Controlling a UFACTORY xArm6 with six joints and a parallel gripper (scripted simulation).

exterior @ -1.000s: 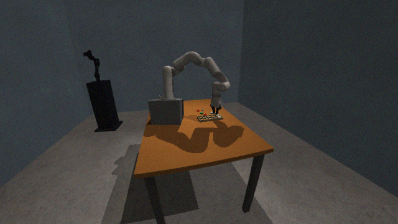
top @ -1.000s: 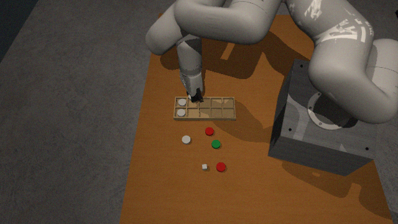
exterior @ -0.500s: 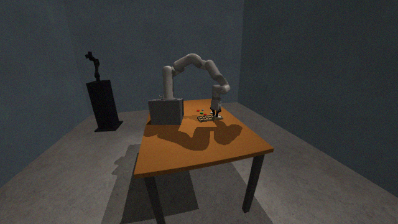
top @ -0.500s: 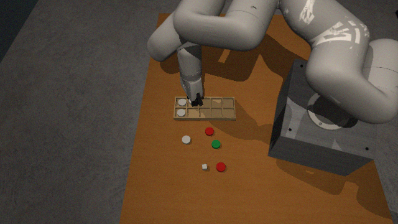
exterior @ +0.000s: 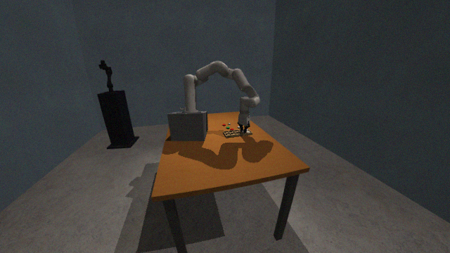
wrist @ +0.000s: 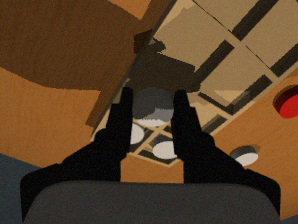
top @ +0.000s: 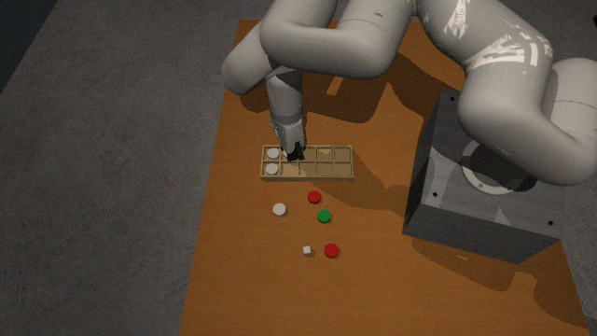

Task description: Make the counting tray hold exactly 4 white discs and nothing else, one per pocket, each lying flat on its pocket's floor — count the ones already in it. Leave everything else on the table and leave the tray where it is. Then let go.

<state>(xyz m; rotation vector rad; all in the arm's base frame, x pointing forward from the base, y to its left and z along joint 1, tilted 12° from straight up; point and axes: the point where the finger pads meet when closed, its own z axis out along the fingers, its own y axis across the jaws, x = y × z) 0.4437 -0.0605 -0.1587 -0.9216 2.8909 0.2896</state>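
The wooden counting tray (top: pixel 306 162) lies mid-table, with two rows of pockets. Two white discs (top: pixel 272 153) (top: pixel 271 169) lie flat in its two leftmost pockets. My gripper (top: pixel 294 154) is shut on a white disc (wrist: pixel 153 106) and holds it low over the second pocket of the far row. In the wrist view the held disc sits between the black fingers, with the two tray discs below it. Another white disc (top: pixel 279 209) lies loose on the table in front of the tray.
Two red discs (top: pixel 314 197) (top: pixel 331 250), a green disc (top: pixel 324 216) and a small white cube (top: pixel 307 250) lie on the table in front of the tray. The grey robot base block (top: pixel 476 187) stands at the right.
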